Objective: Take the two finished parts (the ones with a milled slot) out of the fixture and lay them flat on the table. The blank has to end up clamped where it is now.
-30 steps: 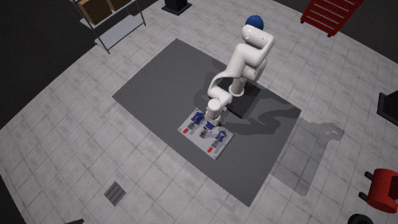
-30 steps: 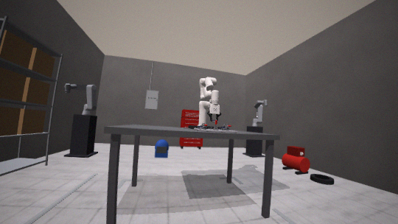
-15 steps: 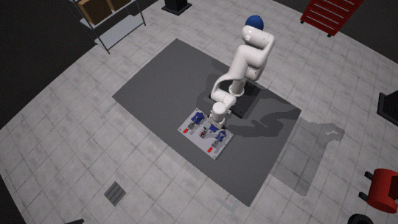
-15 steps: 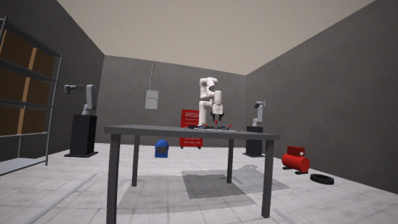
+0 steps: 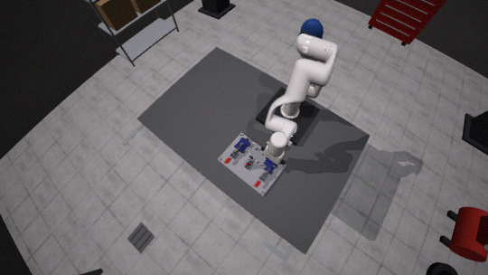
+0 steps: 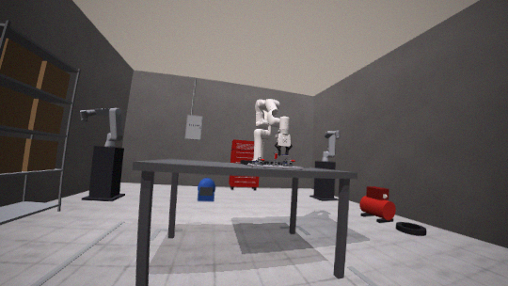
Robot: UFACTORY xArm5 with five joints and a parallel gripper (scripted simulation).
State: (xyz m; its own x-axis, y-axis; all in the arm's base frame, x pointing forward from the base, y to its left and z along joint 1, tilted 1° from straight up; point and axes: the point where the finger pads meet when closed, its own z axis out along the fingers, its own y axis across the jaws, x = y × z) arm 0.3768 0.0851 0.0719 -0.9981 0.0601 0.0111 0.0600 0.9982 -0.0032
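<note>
A light grey fixture plate [image 5: 254, 164] lies on the dark table near the arm's base; it also shows in the exterior view as a low strip on the table top [image 6: 270, 163]. A blue part [image 5: 244, 145] sits at its left station. A small grey and red piece [image 5: 248, 162] is in the middle. My gripper [image 5: 272, 159] points straight down over the right station and is shut on the blue part there [image 5: 270, 165]. In the exterior view the gripper [image 6: 282, 153] hangs just above the plate. The parts are too small to show any slots.
Red clamp handles [image 5: 229, 159] [image 5: 258, 183] stand along the plate's front edge. The arm's black base [image 5: 289, 118] is just behind the plate. The table edge runs close in front of the plate [image 5: 253, 199].
</note>
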